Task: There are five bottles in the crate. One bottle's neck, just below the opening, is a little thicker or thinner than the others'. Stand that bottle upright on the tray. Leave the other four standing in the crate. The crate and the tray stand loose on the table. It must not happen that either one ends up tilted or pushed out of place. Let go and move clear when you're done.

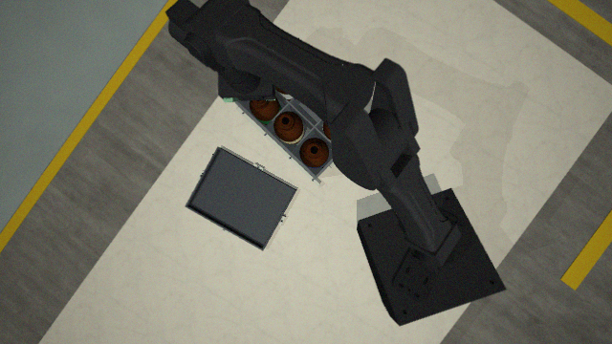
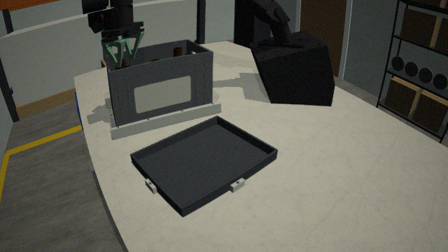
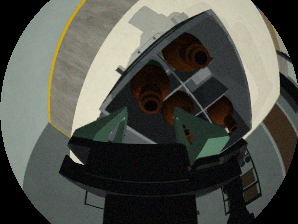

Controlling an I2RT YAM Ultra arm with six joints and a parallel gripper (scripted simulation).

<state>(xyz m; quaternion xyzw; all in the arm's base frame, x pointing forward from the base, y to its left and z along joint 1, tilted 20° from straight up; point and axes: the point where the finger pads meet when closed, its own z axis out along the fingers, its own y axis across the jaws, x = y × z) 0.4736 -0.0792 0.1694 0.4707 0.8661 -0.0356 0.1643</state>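
The dark grey crate [image 2: 161, 70] [image 1: 269, 128] [image 3: 123, 79] stands at the back left of the table. It holds brown bottles; three show from above in the top view: the first [image 1: 264, 109], the second [image 1: 288, 126] and the third [image 1: 314, 152]. The arm hides the others there. One bottle neck [image 2: 178, 51] pokes above the rim. My gripper [image 2: 123, 60] [image 3: 150, 110], with green fingers, is open and hangs at the crate's left end. Its fingertips sit at rim height on either side of a bottle's neck [image 3: 149, 92]. The empty dark tray [image 2: 266, 148] [image 1: 241, 196] lies in front of the crate.
The crate rests on a pale base plate [image 2: 164, 120]. The arm's black base block [image 2: 294, 70] [image 1: 430, 258] stands at the back right. The table's edge runs close to the crate's left side. A shelf rack [image 2: 416, 87] stands off the table at far right.
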